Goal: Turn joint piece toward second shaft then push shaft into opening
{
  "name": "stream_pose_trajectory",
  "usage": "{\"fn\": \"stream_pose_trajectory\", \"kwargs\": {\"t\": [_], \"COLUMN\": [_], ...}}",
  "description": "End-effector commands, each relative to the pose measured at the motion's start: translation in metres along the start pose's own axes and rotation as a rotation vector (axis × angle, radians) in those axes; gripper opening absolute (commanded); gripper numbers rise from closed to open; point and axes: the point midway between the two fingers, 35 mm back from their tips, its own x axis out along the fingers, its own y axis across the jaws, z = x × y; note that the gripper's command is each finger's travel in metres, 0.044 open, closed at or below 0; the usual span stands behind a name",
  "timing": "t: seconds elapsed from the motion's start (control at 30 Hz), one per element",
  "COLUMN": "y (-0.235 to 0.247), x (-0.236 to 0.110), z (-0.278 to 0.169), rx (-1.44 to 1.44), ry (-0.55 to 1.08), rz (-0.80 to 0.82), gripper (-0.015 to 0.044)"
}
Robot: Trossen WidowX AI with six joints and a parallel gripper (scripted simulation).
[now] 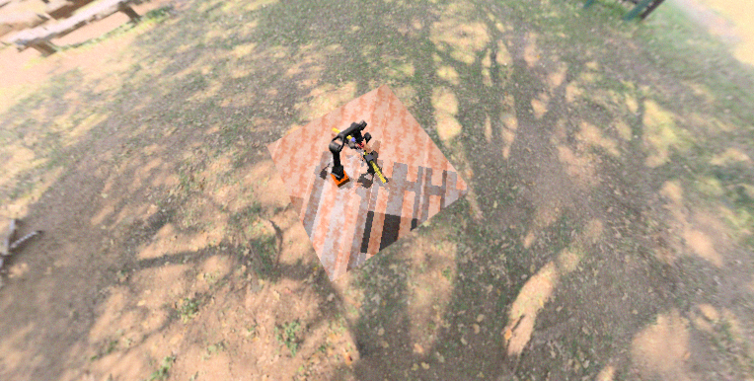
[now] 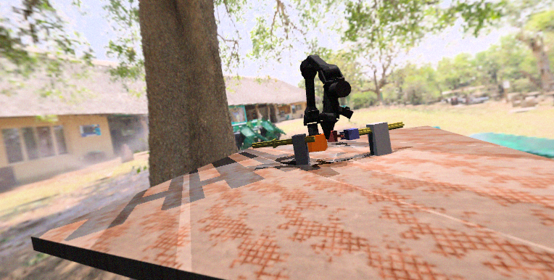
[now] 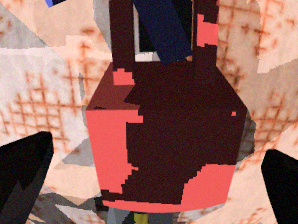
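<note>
The red joint piece is hinged to the blue yoke, which sits on the end of the fixed yellow shaft. The second yellow shaft passes through its grey block. In the wrist view it lies beyond the lower end of the joint piece, roughly in line with it; whether its tip is inside the opening is hidden. My gripper is open and empty, its fingers standing wide on either side of the joint piece with gaps visible.
The fixed shaft's taller grey block stands to the right in the exterior view. The arm's orange base stands beside the shafts. The patterned table top carries shadows.
</note>
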Motion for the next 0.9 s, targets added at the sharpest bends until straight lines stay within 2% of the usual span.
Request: {"fn": "stream_pose_trajectory", "kwargs": {"t": [0.0,0.87], "y": [-0.003,-0.008], "x": [-0.011,-0.083], "z": [-0.001,-0.018], "rx": [0.110,0.997], "ry": [-0.020,-0.109], "rz": [-0.001,0.074], "gripper": [0.0440,0.0440]}}
